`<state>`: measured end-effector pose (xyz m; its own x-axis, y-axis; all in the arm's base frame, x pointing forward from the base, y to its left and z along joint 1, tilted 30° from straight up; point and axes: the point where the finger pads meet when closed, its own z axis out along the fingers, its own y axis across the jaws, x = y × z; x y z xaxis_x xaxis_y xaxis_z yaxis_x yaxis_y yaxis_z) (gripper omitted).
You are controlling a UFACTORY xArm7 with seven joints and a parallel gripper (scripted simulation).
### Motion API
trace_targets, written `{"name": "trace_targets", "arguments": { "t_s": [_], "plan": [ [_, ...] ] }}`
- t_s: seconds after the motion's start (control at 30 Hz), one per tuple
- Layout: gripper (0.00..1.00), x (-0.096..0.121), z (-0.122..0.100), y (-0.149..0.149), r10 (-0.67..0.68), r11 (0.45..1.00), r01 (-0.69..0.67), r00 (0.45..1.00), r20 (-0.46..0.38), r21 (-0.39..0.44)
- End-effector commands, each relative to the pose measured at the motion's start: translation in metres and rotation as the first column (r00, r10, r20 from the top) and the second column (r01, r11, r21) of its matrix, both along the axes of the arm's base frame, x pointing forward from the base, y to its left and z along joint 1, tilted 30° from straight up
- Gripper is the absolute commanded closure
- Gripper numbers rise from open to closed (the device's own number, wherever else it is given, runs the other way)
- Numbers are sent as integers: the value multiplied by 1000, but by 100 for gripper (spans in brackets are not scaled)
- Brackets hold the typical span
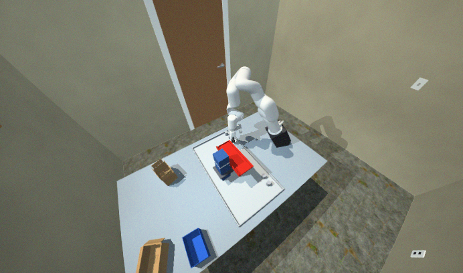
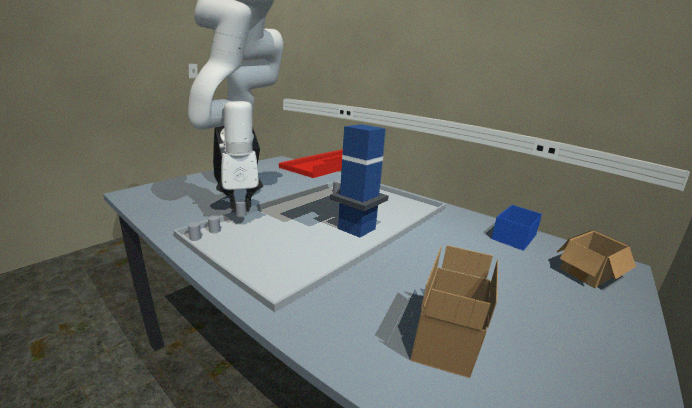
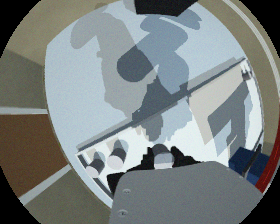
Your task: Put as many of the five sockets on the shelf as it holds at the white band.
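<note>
The red rimmed shelf (image 1: 230, 149) (image 2: 308, 168) (image 3: 278, 165) juts from the blue post (image 1: 221, 156) (image 2: 360, 179), about level with the white band (image 2: 361, 161); exact alignment is hard to tell. No socket is visible on it. My gripper (image 2: 240, 206) (image 3: 160, 154) is shut on a grey socket (image 2: 240, 210) (image 3: 163, 161), upright and slightly above the white tray, left of the post in the exterior view. Two sockets stand in the tray's corner, one (image 2: 194, 231) (image 3: 94, 169) beside another (image 2: 214, 224) (image 3: 116, 158). Two more (image 1: 263, 175) (image 1: 269, 183) stand at its other end.
A dark grey collar (image 2: 359, 201) surrounds the post below the shelf. The low-walled white tray (image 1: 239, 207) (image 2: 267, 273) lies under both. A blue bin (image 1: 197, 249) (image 2: 515, 228) and two open cardboard boxes (image 2: 452, 334) (image 2: 594, 258) stand farther off on the table.
</note>
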<state>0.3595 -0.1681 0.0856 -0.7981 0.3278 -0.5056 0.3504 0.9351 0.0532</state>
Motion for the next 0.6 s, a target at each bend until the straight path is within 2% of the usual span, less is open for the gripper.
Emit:
{"name": "trace_targets", "arguments": {
  "t_s": [0.0,0.57],
  "plan": [
    [100,-1,3,0,2,1000,-2,1000,-3,6],
    [100,-8,16,2,2,1000,-2,1000,-4,6]
  ]
}}
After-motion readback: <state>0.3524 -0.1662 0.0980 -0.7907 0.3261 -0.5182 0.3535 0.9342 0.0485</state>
